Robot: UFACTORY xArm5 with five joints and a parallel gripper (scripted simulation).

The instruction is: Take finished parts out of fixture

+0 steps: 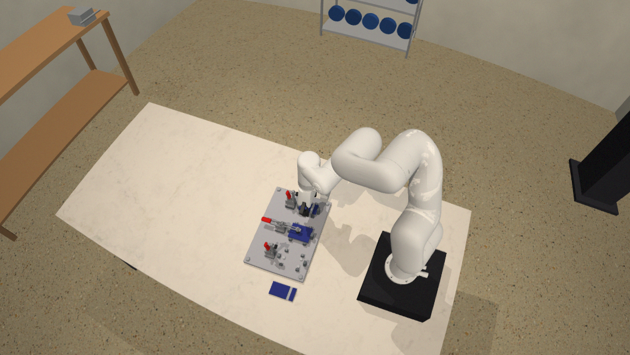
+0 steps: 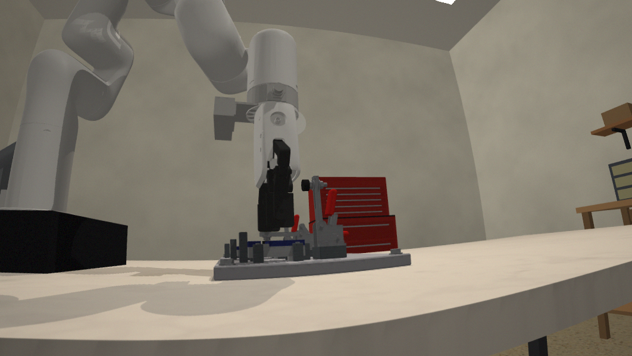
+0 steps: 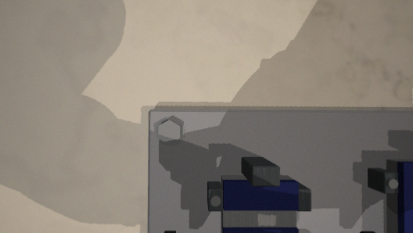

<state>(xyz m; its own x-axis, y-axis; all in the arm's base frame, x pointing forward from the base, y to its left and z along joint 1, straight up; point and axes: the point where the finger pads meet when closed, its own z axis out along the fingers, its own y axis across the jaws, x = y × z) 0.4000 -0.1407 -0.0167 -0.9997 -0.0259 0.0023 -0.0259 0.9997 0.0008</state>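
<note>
Blank (image 1: 301,233) (image 3: 407,195) between clamps; slotted part (image 1: 282,291) beside fixture (image 1: 282,240) (image 2: 311,268) (image 3: 313,129).

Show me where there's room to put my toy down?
There's room on the table left of the gray plate in the top view. It's crowded around the plate's red-handled clamps, pegs and blue blocks.

Above the slotted part (image 3: 260,195): the open gripper (image 1: 304,209) (image 2: 276,230).
Slotted part's edges: dark posts stand close beside it.
Beside the gripper: an upright clamp (image 1: 290,199) (image 2: 316,216).
Over the blank (image 1: 300,233): a lowered clamp arm (image 1: 288,227) blocks access from above.
</note>
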